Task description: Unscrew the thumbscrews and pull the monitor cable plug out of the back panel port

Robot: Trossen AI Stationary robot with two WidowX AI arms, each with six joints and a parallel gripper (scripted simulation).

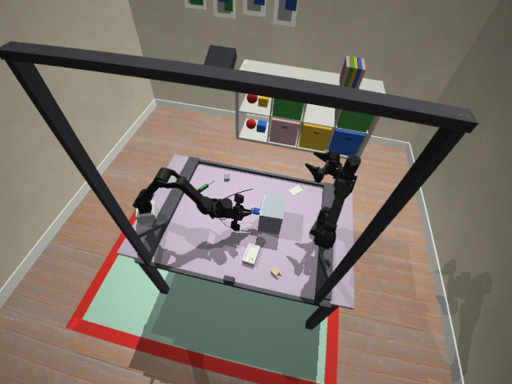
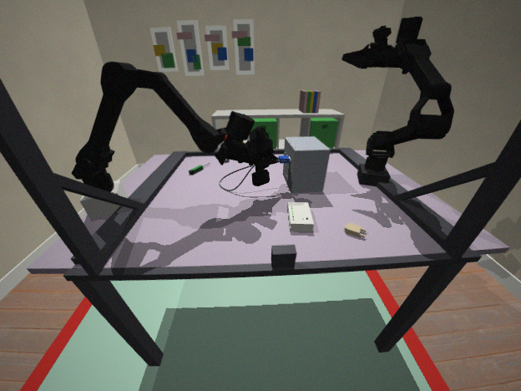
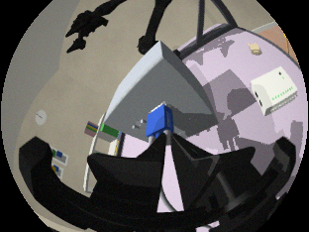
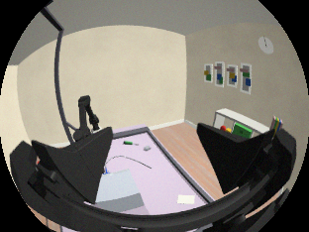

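Observation:
The blue plug (image 1: 257,210) (image 2: 284,159) (image 3: 159,120) sits against the back panel of the grey box (image 1: 274,203) (image 2: 306,168) (image 3: 154,84) and looks about straight; the port behind it is hidden. A thumbscrew (image 3: 151,141) shows free on the left of the plug's rear in the left wrist view. My left gripper (image 1: 250,212) (image 2: 277,159) (image 3: 167,137) is shut on the other thumbscrew, on the right there. The grey cable (image 2: 220,184) (image 4: 129,158) loops behind the plug. My right gripper (image 1: 310,159) (image 2: 345,58) (image 4: 155,129) is open and empty, high in the air.
A white device (image 1: 250,254) (image 2: 300,216) (image 3: 273,90) and a beige connector (image 1: 276,272) (image 2: 355,230) lie toward the table's front. A green screwdriver (image 1: 203,186) (image 2: 195,170), a small grey part (image 1: 226,177) and a pale card (image 1: 295,189) (image 4: 186,199) lie toward the back.

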